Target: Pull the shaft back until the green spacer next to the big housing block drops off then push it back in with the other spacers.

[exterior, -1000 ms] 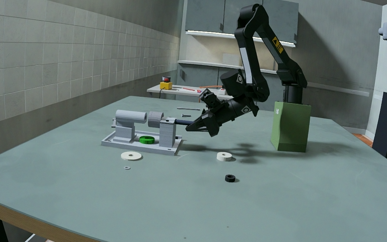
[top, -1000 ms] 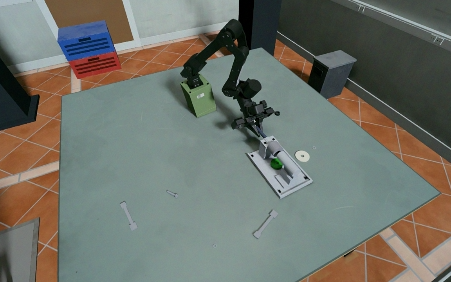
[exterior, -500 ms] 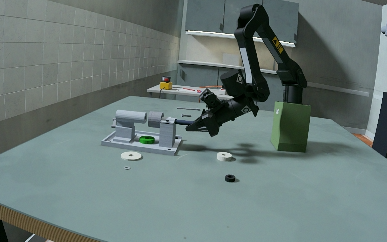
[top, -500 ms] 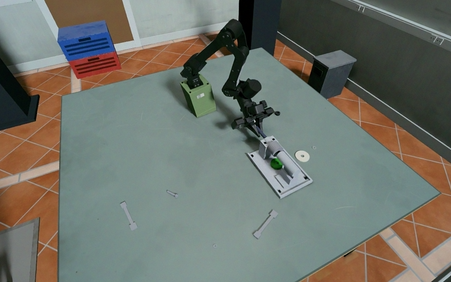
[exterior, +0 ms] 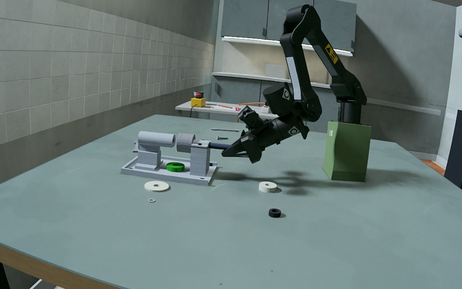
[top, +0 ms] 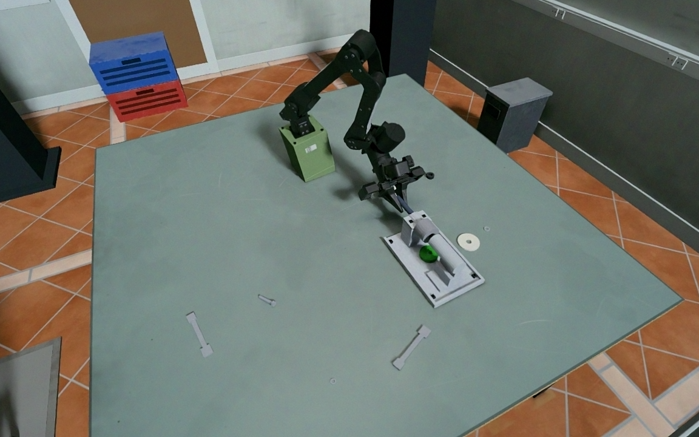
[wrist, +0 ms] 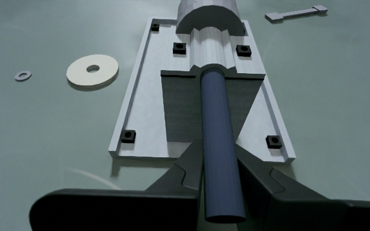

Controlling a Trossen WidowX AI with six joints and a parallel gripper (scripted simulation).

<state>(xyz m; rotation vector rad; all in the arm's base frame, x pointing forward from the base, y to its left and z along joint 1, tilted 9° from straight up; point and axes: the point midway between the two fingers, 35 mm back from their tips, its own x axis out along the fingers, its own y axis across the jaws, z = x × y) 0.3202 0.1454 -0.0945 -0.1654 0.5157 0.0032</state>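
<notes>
My gripper (wrist: 211, 147) is shut on the dark blue shaft (wrist: 218, 135), which sticks out of the small grey block (exterior: 200, 158) towards me. In the exterior view the gripper (exterior: 231, 149) holds the shaft's free end (exterior: 218, 145) level, just right of the fixture. A grey spacer (exterior: 186, 142) sits on the shaft beside the small block. A gap separates it from the big housing block (exterior: 155, 139). The green spacer (exterior: 175, 166) lies flat on the grey baseplate (exterior: 168, 172) between the two blocks, off the shaft; it also shows in the top view (top: 428, 254).
A flat white disc (exterior: 156, 185) and a tiny washer (exterior: 151, 200) lie in front of the baseplate. A thicker white ring (exterior: 268, 186) and a black ring (exterior: 274, 212) lie right of it. The arm's green base box (exterior: 347, 151) stands further right. Two flat grey bars (top: 199, 334) (top: 411, 346) and a screw (top: 266, 299) lie far off.
</notes>
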